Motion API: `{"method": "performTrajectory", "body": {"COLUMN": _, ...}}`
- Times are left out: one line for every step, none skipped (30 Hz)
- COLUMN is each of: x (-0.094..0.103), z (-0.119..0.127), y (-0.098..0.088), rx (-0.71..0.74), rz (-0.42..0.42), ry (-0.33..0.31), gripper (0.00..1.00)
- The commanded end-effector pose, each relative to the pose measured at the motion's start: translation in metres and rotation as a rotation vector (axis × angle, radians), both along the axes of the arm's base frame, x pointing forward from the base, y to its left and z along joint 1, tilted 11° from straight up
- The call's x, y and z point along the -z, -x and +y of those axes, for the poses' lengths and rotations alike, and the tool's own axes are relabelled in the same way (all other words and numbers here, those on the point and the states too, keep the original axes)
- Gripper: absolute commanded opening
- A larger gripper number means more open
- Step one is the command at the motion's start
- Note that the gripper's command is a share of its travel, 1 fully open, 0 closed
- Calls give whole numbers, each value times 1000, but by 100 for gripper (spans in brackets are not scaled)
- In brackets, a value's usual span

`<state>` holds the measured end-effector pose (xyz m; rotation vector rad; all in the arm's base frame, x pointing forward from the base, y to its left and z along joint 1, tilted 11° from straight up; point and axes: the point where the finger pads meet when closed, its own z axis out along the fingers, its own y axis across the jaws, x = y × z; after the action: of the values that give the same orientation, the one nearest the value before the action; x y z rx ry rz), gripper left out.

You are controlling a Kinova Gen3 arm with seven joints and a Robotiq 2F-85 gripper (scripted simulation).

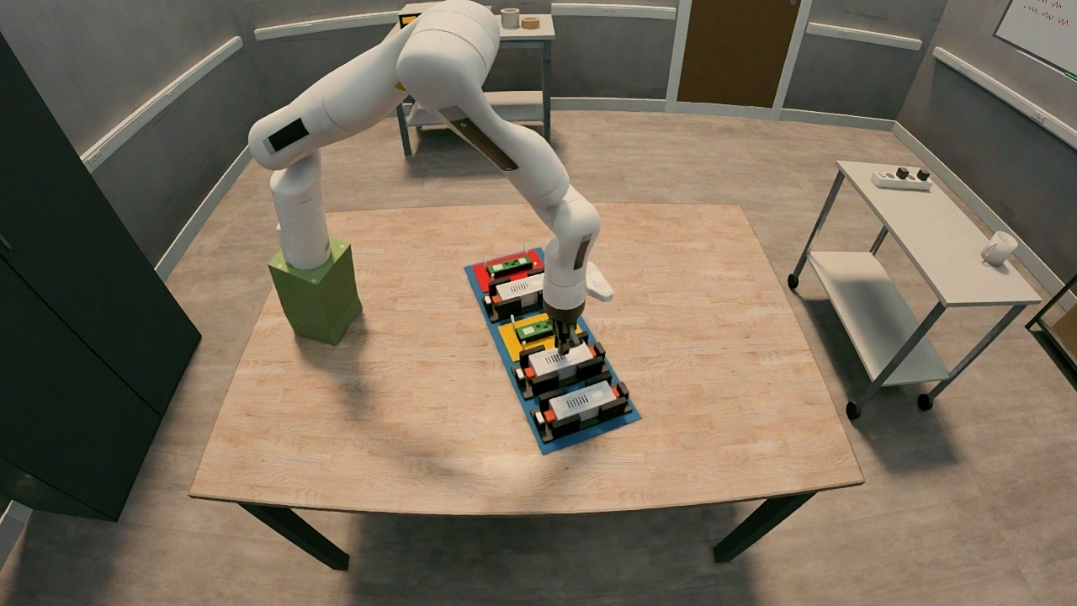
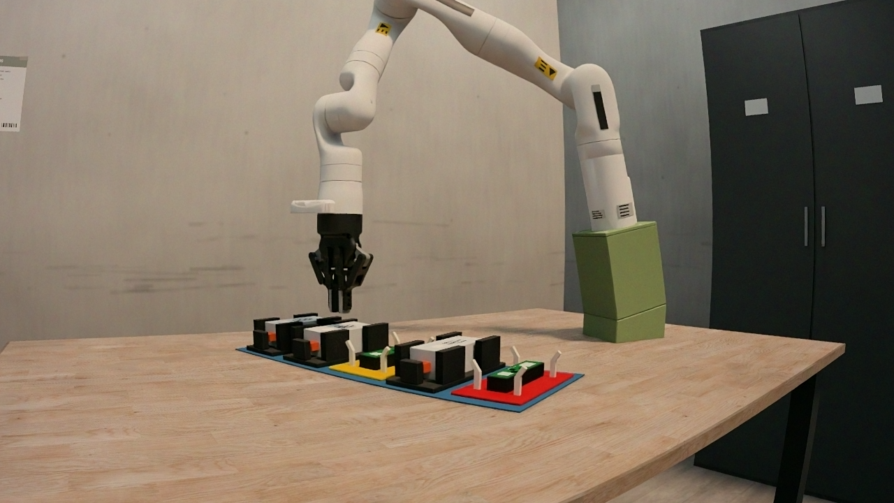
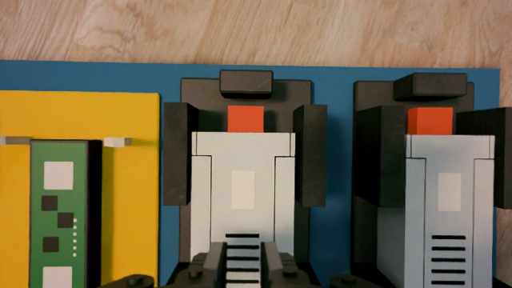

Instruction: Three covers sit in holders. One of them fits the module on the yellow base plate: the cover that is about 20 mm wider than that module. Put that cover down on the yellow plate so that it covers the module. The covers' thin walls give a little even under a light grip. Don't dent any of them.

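Observation:
My gripper (image 1: 565, 348) (image 2: 340, 308) (image 3: 243, 262) is shut and empty. It hangs a little above the middle white cover (image 1: 560, 361) (image 2: 334, 329) (image 3: 242, 160), which sits in its black holder (image 3: 176, 152). The yellow plate (image 1: 511, 348) (image 2: 362, 371) (image 3: 128, 120) lies just beside this holder and carries the green module (image 1: 536, 327) (image 2: 374, 358) (image 3: 58, 212), uncovered. A second white cover (image 1: 580, 401) (image 2: 284, 323) (image 3: 448, 192) sits in the holder at the near end of the blue mat (image 1: 557, 444) (image 3: 80, 76). A third cover (image 1: 517, 289) (image 2: 445, 346) sits in the holder beyond the yellow plate.
A red plate (image 1: 481, 277) (image 2: 543, 383) with another green module (image 1: 508, 264) (image 2: 515, 373) and white posts lies at the mat's far end. The arm's green pedestal (image 1: 315, 289) (image 2: 619, 275) stands on the table's left side. A cart stands off to the right.

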<state>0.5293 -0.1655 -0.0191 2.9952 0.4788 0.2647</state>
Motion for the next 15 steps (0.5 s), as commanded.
{"method": "performTrajectory", "body": {"x": -1, "z": 0, "y": -1, "rx": 0, "rz": -2, "ry": 1, "gripper": 1}}
{"method": "performTrajectory", "body": {"x": -1, "z": 0, "y": -1, "rx": 0, "rz": -2, "ry": 1, "gripper": 1}}
{"method": "performTrajectory", "body": {"x": -1, "z": 0, "y": -1, "rx": 0, "rz": -2, "ry": 1, "gripper": 0}}
{"method": "performTrajectory", "body": {"x": -1, "z": 0, "y": -1, "rx": 0, "rz": -2, "ry": 1, "gripper": 0}}
{"method": "performTrajectory", "body": {"x": -1, "z": 0, "y": -1, "rx": 0, "rz": -2, "ry": 1, "gripper": 0}}
{"method": "performTrajectory", "body": {"x": -1, "z": 0, "y": -1, "rx": 0, "rz": -2, "ry": 1, "gripper": 0}}
{"method": "performTrajectory", "body": {"x": -1, "z": 0, "y": -1, "rx": 0, "rz": -2, "ry": 1, "gripper": 0}}
{"method": "performTrajectory", "body": {"x": -1, "z": 0, "y": -1, "rx": 0, "rz": -2, "ry": 1, "gripper": 0}}
{"method": "performTrajectory", "body": {"x": -1, "z": 0, "y": -1, "rx": 0, "rz": -2, "ry": 1, "gripper": 0}}
{"method": "performTrajectory", "body": {"x": -1, "z": 0, "y": -1, "rx": 0, "rz": -2, "ry": 1, "gripper": 0}}
{"method": "performTrajectory", "body": {"x": -1, "z": 0, "y": -1, "rx": 0, "rz": -2, "ry": 1, "gripper": 0}}
{"method": "performTrajectory", "body": {"x": -1, "z": 0, "y": -1, "rx": 0, "rz": -2, "ry": 1, "gripper": 0}}
{"method": "performTrajectory", "body": {"x": -1, "z": 0, "y": -1, "rx": 0, "rz": -2, "ry": 1, "gripper": 0}}
{"method": "performTrajectory", "body": {"x": -1, "z": 0, "y": -1, "rx": 0, "rz": -2, "ry": 1, "gripper": 0}}
{"method": "performTrajectory", "body": {"x": -1, "z": 0, "y": -1, "rx": 0, "rz": -2, "ry": 1, "gripper": 0}}
